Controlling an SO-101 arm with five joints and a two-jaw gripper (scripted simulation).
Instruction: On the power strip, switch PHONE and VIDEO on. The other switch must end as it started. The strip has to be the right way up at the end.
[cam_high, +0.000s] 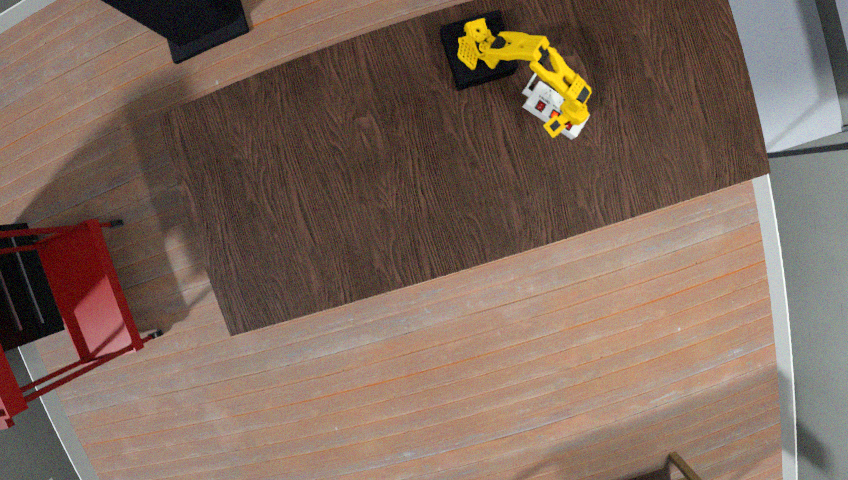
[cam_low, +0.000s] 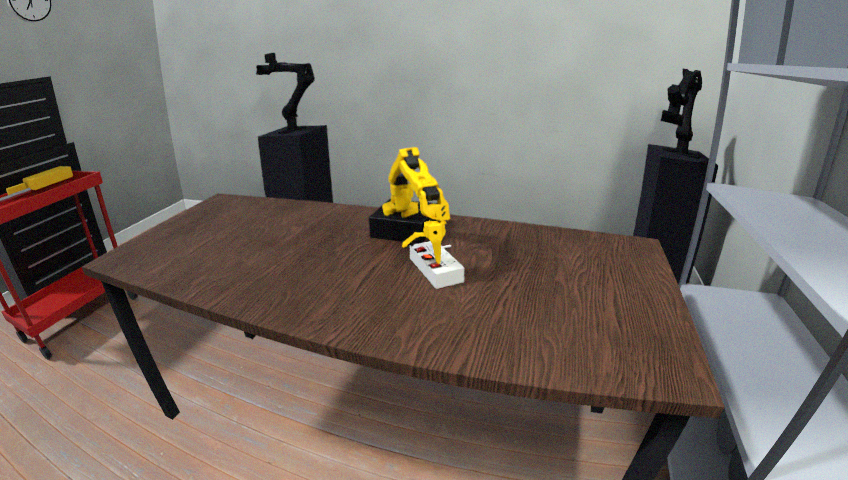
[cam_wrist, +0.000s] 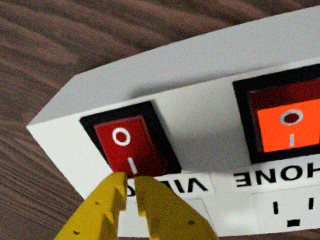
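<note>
The white power strip (cam_high: 533, 95) (cam_low: 449, 276) (cam_wrist: 194, 74) lies right way up on the dark wooden table, near the arm's black base. In the wrist view the VIDEO switch (cam_wrist: 130, 142) is dark red, and the PHONE switch (cam_wrist: 288, 119) beside it glows bright orange. My yellow gripper (cam_wrist: 131, 183) (cam_high: 558, 126) (cam_low: 436, 260) is shut and empty. Its tips rest at the near edge of the VIDEO switch, at the strip's outer end. A third switch (cam_high: 540, 105) (cam_low: 420, 249) shows red at the end nearest the base.
The arm's black base (cam_high: 461, 66) (cam_low: 389, 227) sits just behind the strip. The table (cam_high: 368, 178) (cam_low: 297, 279) stretches wide to the left and front. A red cart (cam_low: 50, 237), two black pedestals with arms (cam_low: 295, 160) and grey shelves (cam_low: 773, 237) stand around the table.
</note>
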